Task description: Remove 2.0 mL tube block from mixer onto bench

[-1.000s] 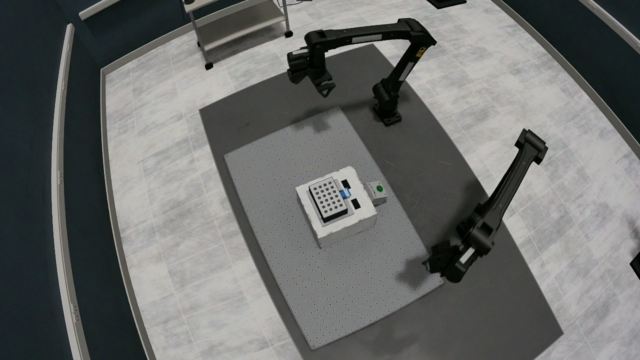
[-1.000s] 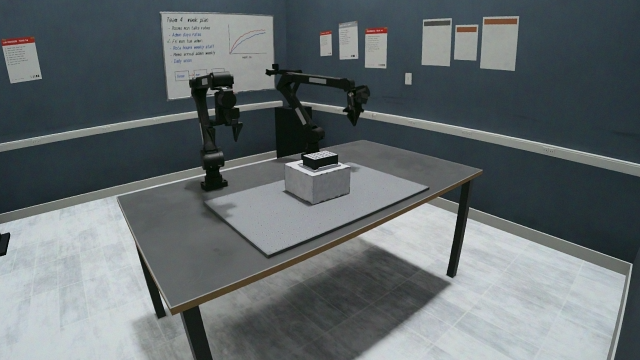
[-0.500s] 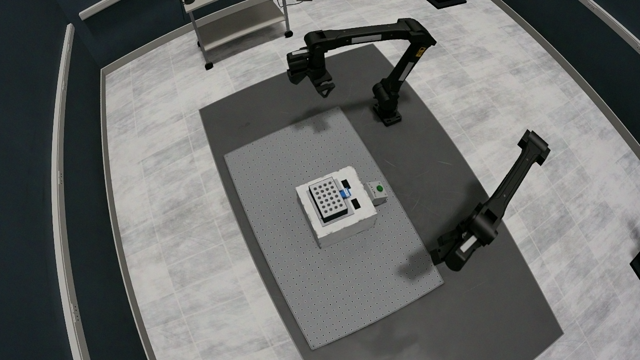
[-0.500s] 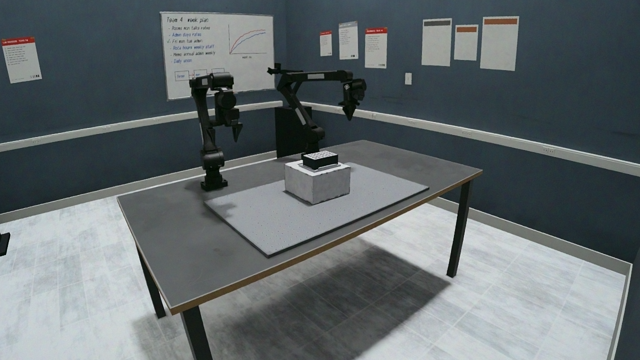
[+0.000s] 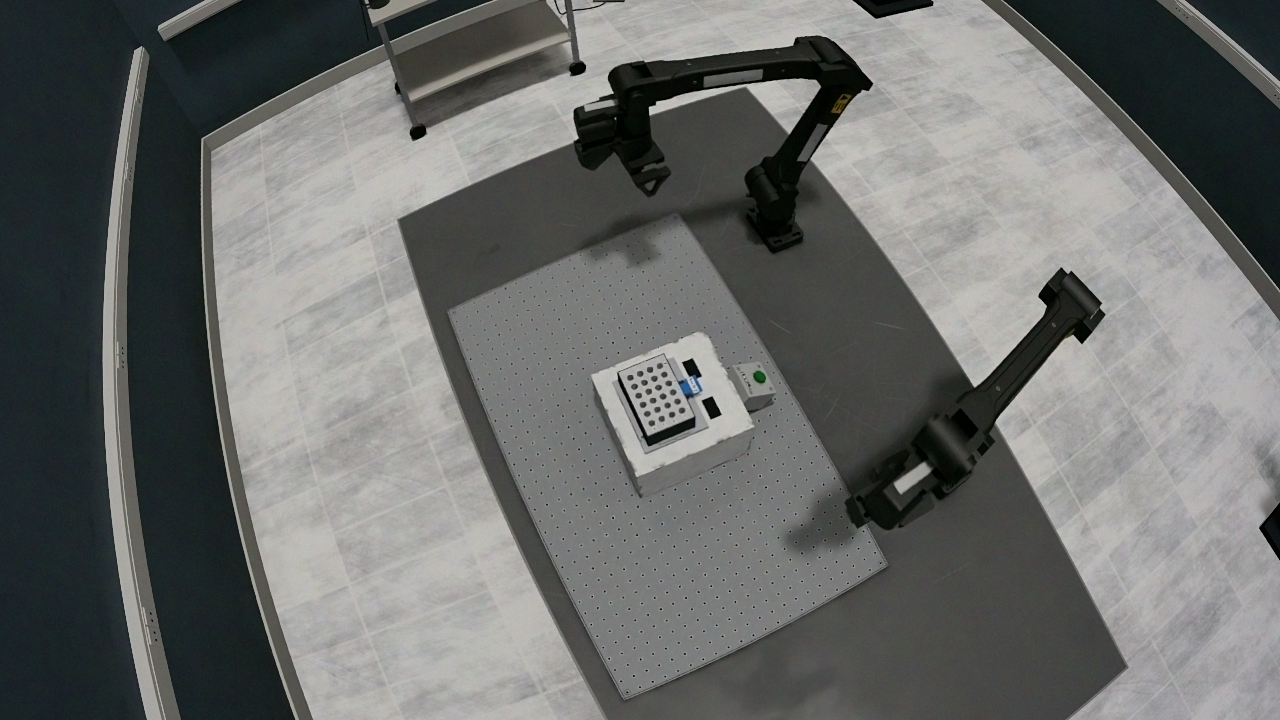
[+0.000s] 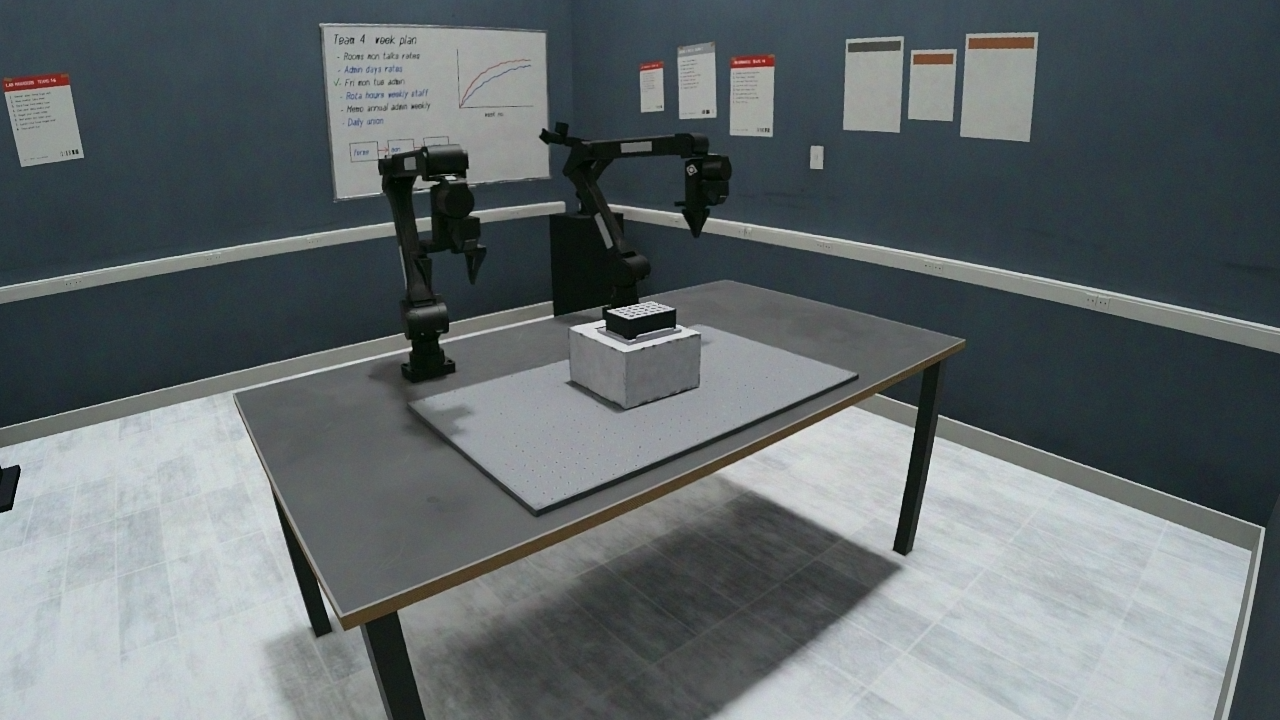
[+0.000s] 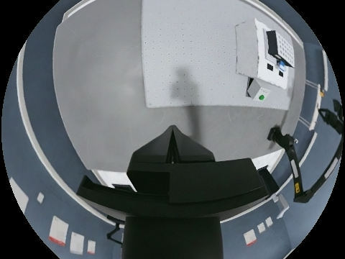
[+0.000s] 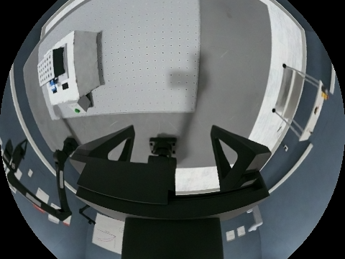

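The white mixer (image 5: 675, 420) stands in the middle of the perforated grey plate (image 5: 653, 501). The dark block with rows of tube holes (image 5: 656, 400) sits flat on top of the mixer, with a blue lever (image 5: 689, 386) at its front edge. My left gripper (image 5: 854, 514) is shut on nothing and hangs high above the plate's near corner, well away from the mixer; the left wrist view shows its fingers (image 7: 174, 132) pressed together. My right gripper (image 5: 648, 179) is open and empty, high above the plate's far end; its fingers stand wide apart.
A small grey box with a green button (image 5: 751, 385) sits against the mixer's front side. A wheeled shelf cart (image 5: 483, 44) stands on the floor beyond the table. Both arm bases (image 5: 774, 228) stand on the dark table top beside the plate.
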Available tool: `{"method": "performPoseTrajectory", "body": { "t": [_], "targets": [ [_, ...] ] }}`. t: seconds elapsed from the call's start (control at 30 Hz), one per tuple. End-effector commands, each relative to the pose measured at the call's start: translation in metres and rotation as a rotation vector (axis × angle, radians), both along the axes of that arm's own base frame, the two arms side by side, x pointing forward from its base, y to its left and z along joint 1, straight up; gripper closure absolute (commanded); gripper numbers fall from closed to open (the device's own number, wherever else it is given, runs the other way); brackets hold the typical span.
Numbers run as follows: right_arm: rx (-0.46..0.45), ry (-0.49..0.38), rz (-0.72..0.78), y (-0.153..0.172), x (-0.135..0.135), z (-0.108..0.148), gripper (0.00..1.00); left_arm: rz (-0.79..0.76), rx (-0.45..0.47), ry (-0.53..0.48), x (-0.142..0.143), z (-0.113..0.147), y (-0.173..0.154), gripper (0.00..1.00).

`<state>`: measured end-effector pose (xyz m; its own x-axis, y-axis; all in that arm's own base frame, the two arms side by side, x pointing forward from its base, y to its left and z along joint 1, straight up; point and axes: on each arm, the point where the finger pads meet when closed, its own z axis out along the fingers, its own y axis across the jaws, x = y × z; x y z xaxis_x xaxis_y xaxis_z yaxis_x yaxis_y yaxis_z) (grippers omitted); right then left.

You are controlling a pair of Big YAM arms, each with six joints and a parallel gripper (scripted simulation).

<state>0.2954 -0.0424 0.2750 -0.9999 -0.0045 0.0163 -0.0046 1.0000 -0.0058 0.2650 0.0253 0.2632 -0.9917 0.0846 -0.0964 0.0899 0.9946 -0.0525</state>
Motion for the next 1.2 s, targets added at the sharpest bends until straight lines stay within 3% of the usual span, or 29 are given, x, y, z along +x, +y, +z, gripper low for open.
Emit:
{"method": "performPoseTrajectory", "body": {
  "t": [0.0, 0.17, 0.3, 0.53, 0.83, 0.97, 1.17],
  "targets": [
    [-0.003, -0.049, 0.11, 0.023, 0.032, 0.014, 0.0, 0.041, 0.029, 0.005, 0.015, 0.026, -0.004, 1.0],
    [-0.001, -0.045, 0.234, 0.049, 0.044, 0.015, 0.0, 0.074, 0.087, 0.105, 0.016, 0.015, -0.005, 1.0],
    [-0.001, -0.044, 0.253, 0.052, 0.043, 0.015, 0.0, 0.067, 0.078, 0.076, 0.015, 0.018, -0.003, 1.0],
    [0.001, -0.05, 0.445, 0.099, 0.063, 0.016, 0.0, 0.06, 0.068, 0.044, 0.013, 0.017, 0.001, 1.0],
    [0.002, -0.034, 0.571, 0.124, 0.076, 0.012, 0.0, 0.041, 0.063, 0.04, 0.01, 0.012, 0.002, 1.0],
    [0.001, -0.069, 0.658, 0.148, 0.083, 0.023, 0.0, 0.033, 0.061, 0.054, 0.009, 0.007, 0.002, 1.0],
    [0.004, -0.03, 0.786, 0.176, 0.098, 0.009, 0.0, 0.027, 0.058, 0.072, 0.007, -0.001, 0.003, 1.0]
  ]
}}
